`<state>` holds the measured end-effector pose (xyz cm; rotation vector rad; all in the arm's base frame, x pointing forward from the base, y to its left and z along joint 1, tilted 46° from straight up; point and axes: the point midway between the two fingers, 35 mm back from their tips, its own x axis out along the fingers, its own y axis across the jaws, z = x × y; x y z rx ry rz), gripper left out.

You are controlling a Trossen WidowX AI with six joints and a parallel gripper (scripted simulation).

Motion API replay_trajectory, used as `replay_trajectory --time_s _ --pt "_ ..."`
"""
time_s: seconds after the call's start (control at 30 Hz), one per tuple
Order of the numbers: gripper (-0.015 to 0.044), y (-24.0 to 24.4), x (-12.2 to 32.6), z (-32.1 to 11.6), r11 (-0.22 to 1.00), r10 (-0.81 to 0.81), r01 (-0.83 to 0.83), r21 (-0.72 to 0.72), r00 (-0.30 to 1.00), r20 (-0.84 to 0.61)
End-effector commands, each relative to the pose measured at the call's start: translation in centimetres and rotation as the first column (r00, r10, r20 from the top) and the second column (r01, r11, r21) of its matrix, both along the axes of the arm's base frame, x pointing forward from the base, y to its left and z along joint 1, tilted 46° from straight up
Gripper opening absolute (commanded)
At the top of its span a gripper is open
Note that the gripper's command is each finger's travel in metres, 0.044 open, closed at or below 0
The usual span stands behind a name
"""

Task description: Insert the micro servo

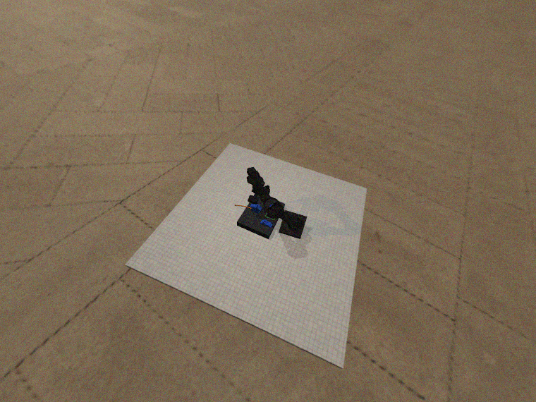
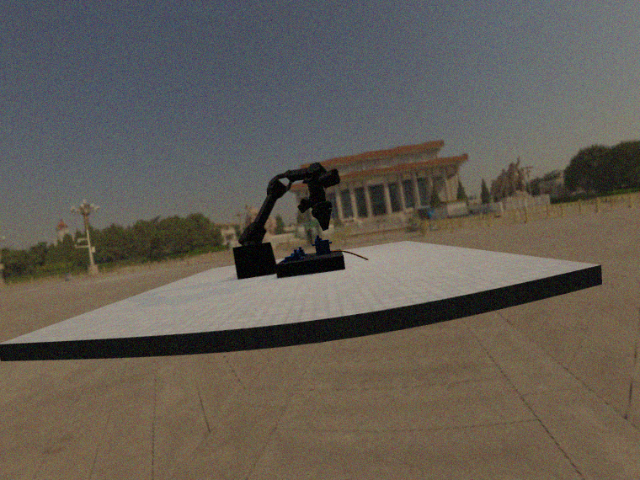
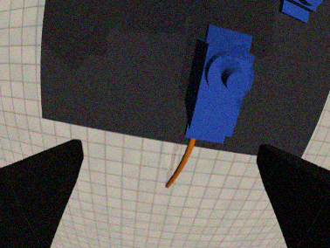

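The loose blue servo [image 1: 255, 207] [image 2: 322, 244] [image 3: 214, 109] stands on the black deck [image 1: 252, 223] [image 2: 310, 266] [image 3: 118, 92] near its outer edge, its round output boss facing up. Its orange cable [image 1: 242, 206] [image 2: 356, 253] [image 3: 182, 164] sticks out past that edge. The green-marked pocket [image 1: 269, 217] is partly hidden by the arm in the top view and is not seen in the wrist view. My gripper [image 2: 324, 228] [image 3: 172, 152] is open and empty, pointing down above the servo. In the wrist view the servo lies ahead of the fingertips, right of their middle.
Another blue servo [image 1: 266, 223] sits in the deck, and part of one shows at the wrist view's upper right [image 3: 299, 10]. The arm's black base [image 1: 293, 225] [image 2: 254, 260] stands beside the deck. Both rest on a white gridded table top [image 1: 242, 276] [image 2: 392, 289] [image 3: 109, 192].
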<state>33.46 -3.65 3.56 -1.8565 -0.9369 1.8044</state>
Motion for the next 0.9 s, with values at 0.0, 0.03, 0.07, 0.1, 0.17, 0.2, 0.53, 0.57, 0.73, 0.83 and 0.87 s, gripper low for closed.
replay_trajectory --time_s 0.0,0.03,0.07,0.1,0.17,0.2,0.53,0.57,0.73,0.83,0.87 --pt "0.0440 1.8 -0.4 1.4 0.999 -0.033 0.033 0.001 0.991 -0.129" --pt "0.0440 2.0 -0.5 1.6 0.999 -0.037 0.037 0.000 0.989 -0.144" --pt "0.0440 2.0 -0.5 1.6 0.999 -0.038 0.039 0.000 0.988 -0.150" --pt "0.0440 2.0 -0.5 1.6 0.999 -0.038 0.039 0.000 0.988 -0.150" --pt "0.0440 2.1 -0.5 1.6 0.999 -0.038 0.039 0.000 0.988 -0.150" --pt "0.0440 2.1 -0.5 1.6 0.999 -0.038 0.039 0.000 0.988 -0.150" --pt "0.0440 3.9 -0.9 -0.1 0.999 -0.038 0.039 0.001 0.988 -0.149" --pt "0.0440 3.9 -0.9 -0.1 0.999 -0.038 0.039 0.001 0.988 -0.149" --pt "0.0440 4.2 -0.9 -0.4 0.999 -0.038 0.039 0.001 0.988 -0.149" --pt "0.0440 4.5 -1.0 -0.7 0.999 -0.038 0.039 0.002 0.988 -0.149" --pt "0.0440 4.6 -1.0 -0.8 0.999 -0.038 0.039 0.002 0.988 -0.149"
